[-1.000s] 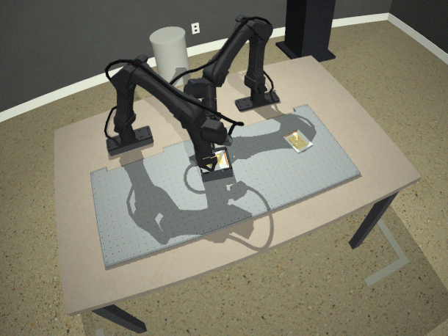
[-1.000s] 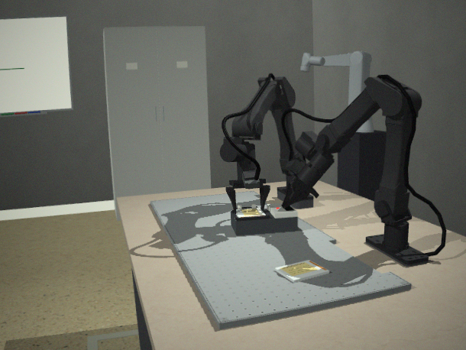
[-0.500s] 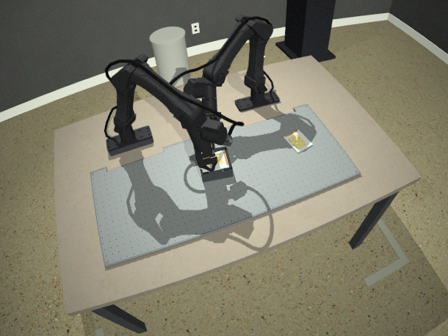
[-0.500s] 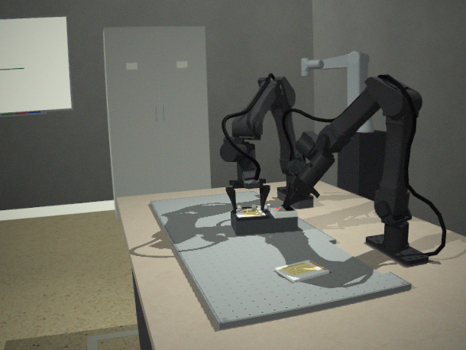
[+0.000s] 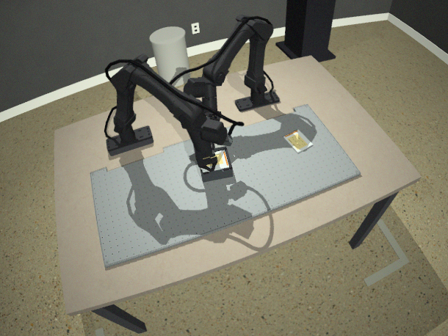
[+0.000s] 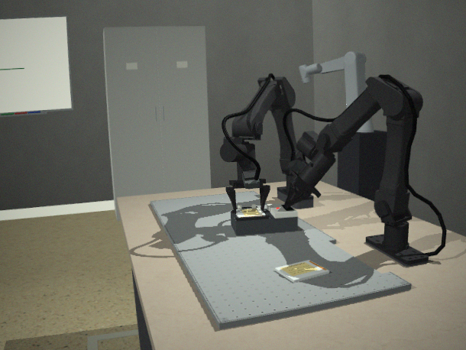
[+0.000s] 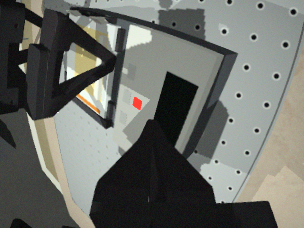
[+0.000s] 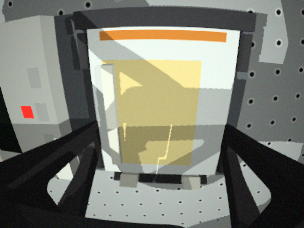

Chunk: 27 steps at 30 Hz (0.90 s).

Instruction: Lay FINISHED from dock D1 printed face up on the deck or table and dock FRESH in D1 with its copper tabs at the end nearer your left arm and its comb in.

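FINISHED, markings too small to read, lies on the deck. Dock D1 contains FRESH, gripped by right jaws. Left jaws: closed, empty, at D1's housing.
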Available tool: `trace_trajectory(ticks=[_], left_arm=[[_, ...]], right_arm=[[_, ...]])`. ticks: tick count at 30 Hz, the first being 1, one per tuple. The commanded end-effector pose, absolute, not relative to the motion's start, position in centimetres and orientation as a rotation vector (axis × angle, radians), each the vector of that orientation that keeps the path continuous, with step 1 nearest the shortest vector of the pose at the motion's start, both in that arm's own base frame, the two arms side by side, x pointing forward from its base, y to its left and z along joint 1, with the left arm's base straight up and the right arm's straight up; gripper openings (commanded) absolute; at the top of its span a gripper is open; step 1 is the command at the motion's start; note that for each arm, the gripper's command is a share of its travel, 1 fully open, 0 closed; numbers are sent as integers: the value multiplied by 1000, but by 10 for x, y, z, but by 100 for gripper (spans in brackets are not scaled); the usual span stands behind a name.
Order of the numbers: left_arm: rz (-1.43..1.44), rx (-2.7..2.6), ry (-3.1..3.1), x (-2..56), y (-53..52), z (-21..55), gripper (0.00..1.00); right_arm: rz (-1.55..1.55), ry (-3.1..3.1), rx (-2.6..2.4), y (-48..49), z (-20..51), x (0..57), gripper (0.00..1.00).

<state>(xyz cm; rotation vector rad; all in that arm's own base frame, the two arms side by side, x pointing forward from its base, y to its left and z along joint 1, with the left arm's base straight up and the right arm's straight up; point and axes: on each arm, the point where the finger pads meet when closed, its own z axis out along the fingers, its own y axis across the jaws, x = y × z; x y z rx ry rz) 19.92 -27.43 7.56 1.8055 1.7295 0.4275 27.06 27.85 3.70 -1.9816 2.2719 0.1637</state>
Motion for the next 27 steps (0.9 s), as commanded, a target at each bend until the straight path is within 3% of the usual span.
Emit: trace_trajectory(ticks=[1,27], left_arm=[[394,1748,1712,198,-280,91,0],[389,1718,1701,200,-286,104,0]], right_arm=[[165,2263,-1975,280,40,272,0],[165,2263,-1975,280,40,272,0]])
